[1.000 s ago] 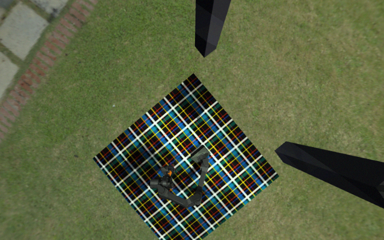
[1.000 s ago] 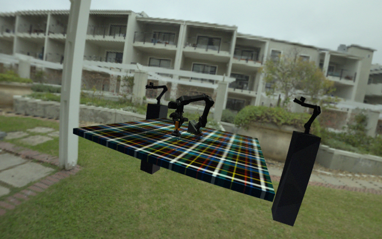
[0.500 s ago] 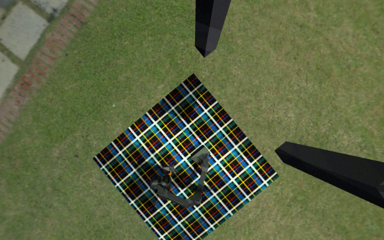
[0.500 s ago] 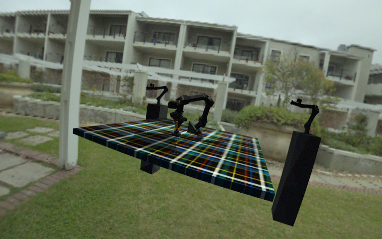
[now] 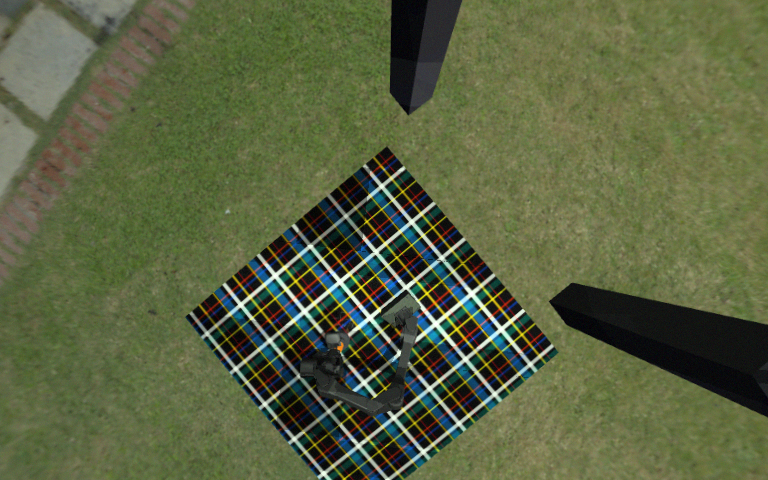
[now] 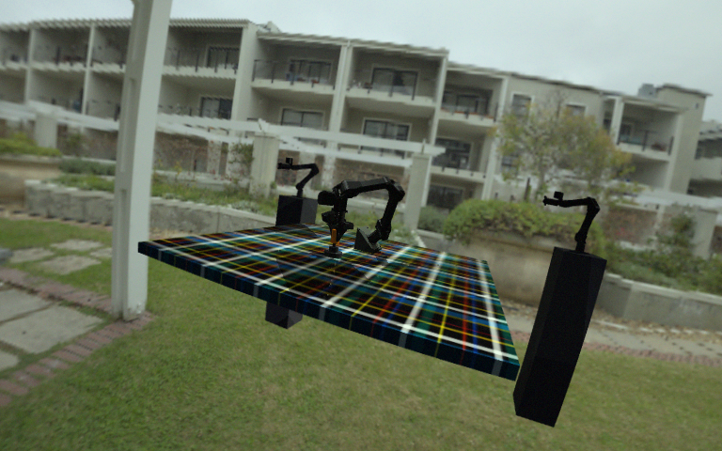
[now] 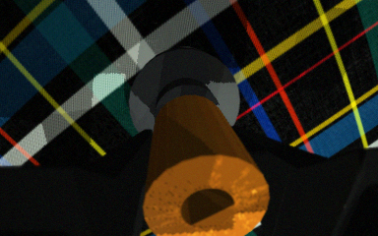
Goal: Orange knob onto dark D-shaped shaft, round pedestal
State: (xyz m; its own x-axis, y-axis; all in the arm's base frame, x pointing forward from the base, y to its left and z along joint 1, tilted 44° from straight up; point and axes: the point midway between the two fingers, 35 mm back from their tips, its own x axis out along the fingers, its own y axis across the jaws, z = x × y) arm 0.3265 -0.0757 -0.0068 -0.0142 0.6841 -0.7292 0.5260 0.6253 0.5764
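Orange knob [image 5: 340, 347] [image 6: 334, 235] [image 7: 202, 128], in my top view, is a small patch of color peeking out beside the arm's wrist, over the tartan-covered worktop [image 5: 453, 339] [image 6: 372, 297] [image 7: 30, 98]; too little of it shows there for me to judge its fit.

From the exterior view, I see the knob upright beneath the end effector [image 6: 335, 225], directly above the round pedestal [image 6: 334, 254] [image 7: 184, 64]. The shaft is too small to tell apart here, so I can't confirm any engagement.

On the wrist view, I have the knob pinched between the fingers, its D-shaped hole facing the camera and its far end over the pedestal. Part of a dark collar shows around that end, but the hidden flat keeps me from knowing whether the angles match. If they don't, I judge that pressing down would jam the knob on the shaft's rim, and more force could tilt it or make it slip in my grip. Turning it too fast could carry the flats past each other. Letting go before it seats could leave it perched high or toppling.
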